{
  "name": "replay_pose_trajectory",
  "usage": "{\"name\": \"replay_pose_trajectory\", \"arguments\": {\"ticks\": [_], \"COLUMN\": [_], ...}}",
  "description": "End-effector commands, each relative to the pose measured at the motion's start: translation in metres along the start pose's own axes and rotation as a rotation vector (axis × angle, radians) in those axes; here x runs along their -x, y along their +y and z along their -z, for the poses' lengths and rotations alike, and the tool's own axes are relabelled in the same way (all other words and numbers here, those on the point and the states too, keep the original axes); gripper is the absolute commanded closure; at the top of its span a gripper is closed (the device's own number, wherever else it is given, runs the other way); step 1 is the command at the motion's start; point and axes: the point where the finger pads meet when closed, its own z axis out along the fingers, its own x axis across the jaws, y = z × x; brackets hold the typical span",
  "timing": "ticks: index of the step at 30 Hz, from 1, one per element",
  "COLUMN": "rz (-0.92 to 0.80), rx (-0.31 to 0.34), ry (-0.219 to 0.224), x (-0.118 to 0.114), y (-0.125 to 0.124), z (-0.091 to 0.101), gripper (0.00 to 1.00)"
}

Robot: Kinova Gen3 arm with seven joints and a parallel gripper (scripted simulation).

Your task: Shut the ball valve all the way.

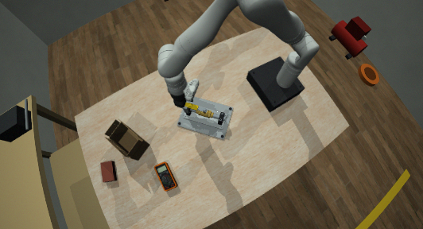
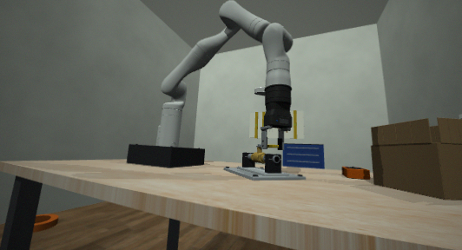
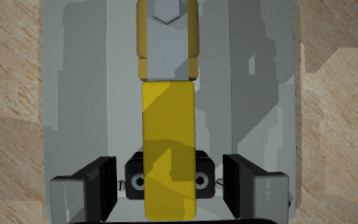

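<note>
A brass ball valve (image 1: 207,113) (image 2: 259,156) with a yellow lever handle (image 1: 191,106) (image 2: 273,146) (image 3: 169,145) is mounted on a grey base plate (image 1: 200,128) (image 2: 265,177) (image 3: 80,75) on the table. In the wrist view the handle runs straight along the valve body, from the hex nut (image 3: 168,11) at the top toward the camera. My gripper (image 1: 186,106) (image 2: 272,142) (image 3: 169,178) points straight down over the handle's free end. It is open, with one finger on each side of the handle and a gap to each. Nothing is between the fingers but the handle's end.
The arm's black base block (image 1: 274,83) (image 2: 165,155) stands behind the plate. An open cardboard box (image 1: 126,140) (image 2: 418,156), a brown block (image 1: 108,171) and an orange multimeter (image 1: 165,176) (image 2: 355,172) lie on the table to one side of the plate.
</note>
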Motion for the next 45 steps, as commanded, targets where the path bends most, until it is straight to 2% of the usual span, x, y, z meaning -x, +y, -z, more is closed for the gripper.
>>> {"name": "replay_pose_trajectory", "arguments": {"ticks": [1,36,37,45], "rz": [0.0,0.0,0.0,0.0], "rx": [0.002,0.002,0.002,0.002], "ry": [0.001,0.001,0.001,0.001], "x": [-0.0004,-0.0004,-0.0004,-0.0004], "y": [0.0006,0.0006,0.0006,0.0006], "z": [0.001,0.001,0.001,0.001], "gripper": [0.0,0.0,1.0,1.0]}}
